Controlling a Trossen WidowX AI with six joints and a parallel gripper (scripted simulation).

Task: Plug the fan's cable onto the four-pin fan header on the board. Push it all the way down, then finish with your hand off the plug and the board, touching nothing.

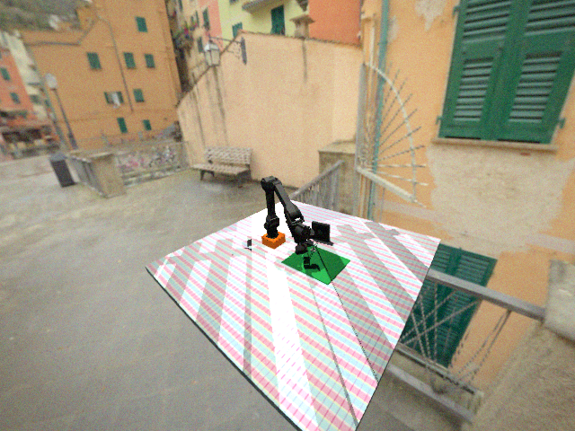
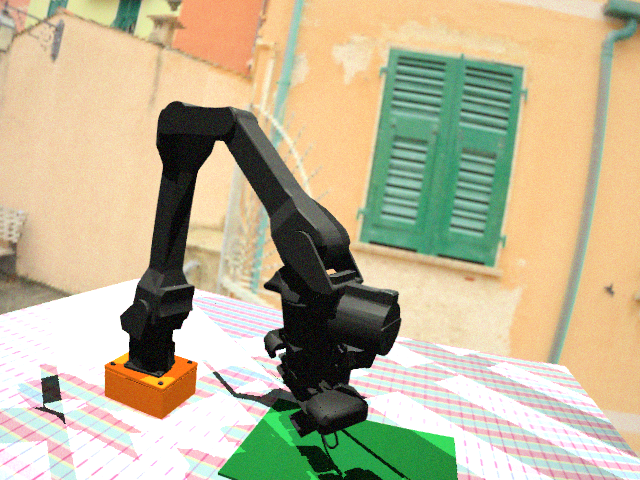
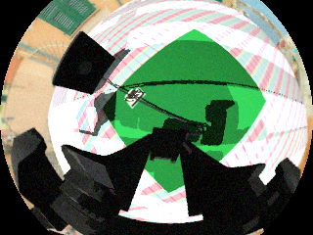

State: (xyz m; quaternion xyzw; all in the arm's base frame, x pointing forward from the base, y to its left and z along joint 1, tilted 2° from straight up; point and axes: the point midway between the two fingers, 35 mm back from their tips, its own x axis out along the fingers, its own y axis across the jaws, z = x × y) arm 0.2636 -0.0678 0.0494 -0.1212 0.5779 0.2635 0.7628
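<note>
1. White four-pin header (image 3: 137,96) sits on the green board (image 1: 335,265) (image 2: 418,444) (image 3: 191,54), at eleven o'clock from the gripper (image 1: 302,249) (image 2: 316,419) (image 3: 166,140) in the wrist view; its long axis seems to point towards one.
2. Gripper: clenched on what is probably the dark plug (image 3: 165,137).
3. Count: one arm, one gripper, one board, one header, one plug.

board (image 1: 335,263) (image 2: 408,439) (image 3: 196,64): green | arm base (image 1: 272,241) (image 2: 139,393): orange | arm (image 1: 289,211) (image 2: 266,165): black | tablecloth (image 1: 260,320) (image 2: 248,320) (image 3: 59,117): pink-blue-yellow plaid on white

One arm (image 1: 291,211) (image 2: 263,167), one board (image 1: 335,261) (image 2: 423,446) (image 3: 191,61)
</note>
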